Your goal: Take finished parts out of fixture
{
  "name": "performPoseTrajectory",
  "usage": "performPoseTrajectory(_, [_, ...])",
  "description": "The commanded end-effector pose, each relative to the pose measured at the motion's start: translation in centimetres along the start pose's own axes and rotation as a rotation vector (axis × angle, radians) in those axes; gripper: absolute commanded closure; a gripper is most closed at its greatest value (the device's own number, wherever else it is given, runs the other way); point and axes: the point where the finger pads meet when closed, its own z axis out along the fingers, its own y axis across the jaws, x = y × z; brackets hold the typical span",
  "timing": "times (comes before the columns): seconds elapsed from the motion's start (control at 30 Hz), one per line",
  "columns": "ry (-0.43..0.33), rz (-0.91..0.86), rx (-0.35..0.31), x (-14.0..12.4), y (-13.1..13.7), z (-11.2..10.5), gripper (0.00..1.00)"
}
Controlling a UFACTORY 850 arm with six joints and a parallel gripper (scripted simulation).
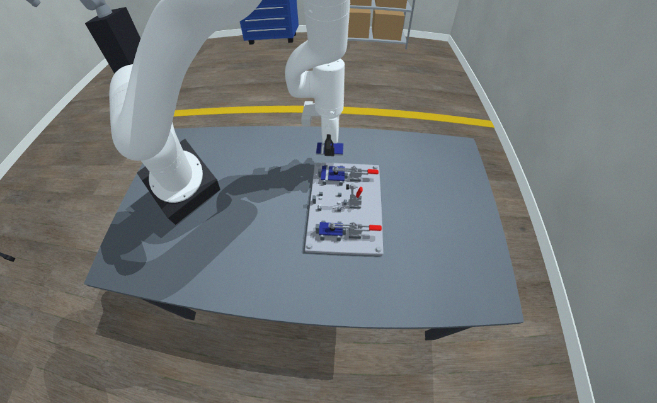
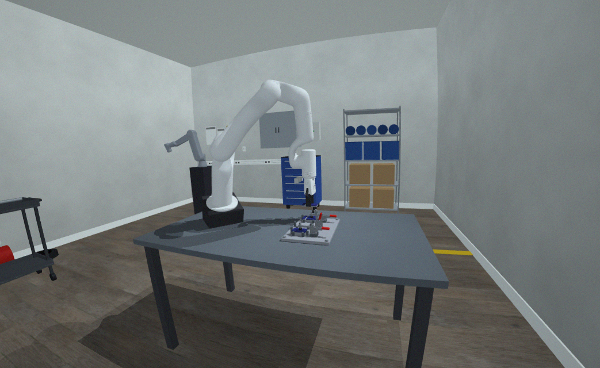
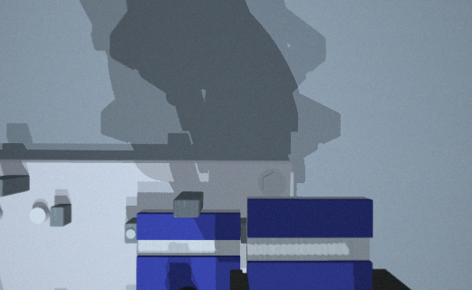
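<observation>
My gripper (image 1: 329, 146) is shut on a blue part (image 1: 331, 148) with a pale milled slot. It holds the part in the air just past the far edge of the grey fixture plate (image 1: 343, 210). In the wrist view the held part (image 3: 309, 233) hangs over the plate's edge. Beside it is the far station's blue part (image 3: 187, 237), which also shows a slot and sits under a clamp pad (image 3: 187, 204). The middle station (image 1: 338, 198) is empty and its red clamp handle (image 1: 359, 190) stands up. The near station holds another blue part (image 1: 329, 229) under a clamp. Its slot cannot be seen.
The arm's black base (image 1: 177, 185) stands on the table to the left of the plate. Red clamp handles (image 1: 370, 170) (image 1: 375, 227) stick out to the plate's right side. A shelf (image 2: 371, 157) and a blue cabinet stand behind the table.
</observation>
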Motion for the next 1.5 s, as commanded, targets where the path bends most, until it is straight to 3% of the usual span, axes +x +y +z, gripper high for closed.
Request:
performPoseTrajectory(0.0, [0.0,0.0,0.0,-0.1,1.9,0.0,1.0])
performPoseTrajectory(0.57, [0.0,0.0,0.0,-0.1,5.8,0.0,1.0])
performPoseTrajectory(1.47, [0.0,0.0,0.0,-0.1,6.4,0.0,1.0])
